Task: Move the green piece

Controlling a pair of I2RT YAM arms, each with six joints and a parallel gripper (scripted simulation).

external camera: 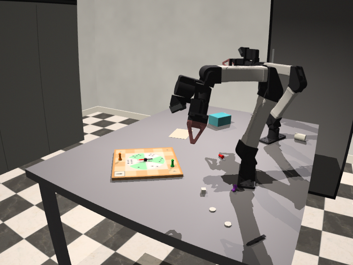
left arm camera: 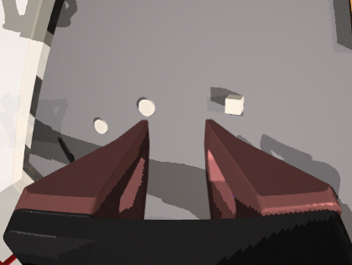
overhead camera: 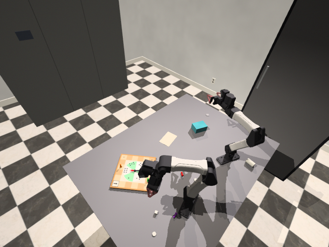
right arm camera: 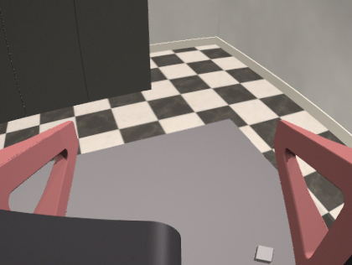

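The green piece (overhead camera: 148, 180) (external camera: 172, 163) stands upright on the board (overhead camera: 127, 186) (external camera: 142, 173), by its right edge in the exterior view. An orange piece (overhead camera: 120, 166) (external camera: 119, 156) stands near the opposite edge. The spinner (external camera: 145, 159) has its red end toward a white sector with several dots. The arrow tile (overhead camera: 115, 183) (external camera: 119, 173) is at a corner. My left gripper (overhead camera: 150, 196) (external camera: 193, 142) (left arm camera: 176, 131) is partly open and empty, high above the table beside the green piece's side of the board. My right gripper (overhead camera: 213, 94) (right arm camera: 175, 132) is wide open and empty, far from the board.
A white cube (overhead camera: 156, 212) (external camera: 203, 190) (left arm camera: 234, 105), white discs (external camera: 212, 209) (left arm camera: 147, 107) and a purple piece (external camera: 234, 188) lie near the left arm's base. A red piece (overhead camera: 182, 174) (external camera: 221, 156), cream sheet (overhead camera: 168, 138) and teal box (overhead camera: 199, 126) (external camera: 219, 119) lie beyond the board.
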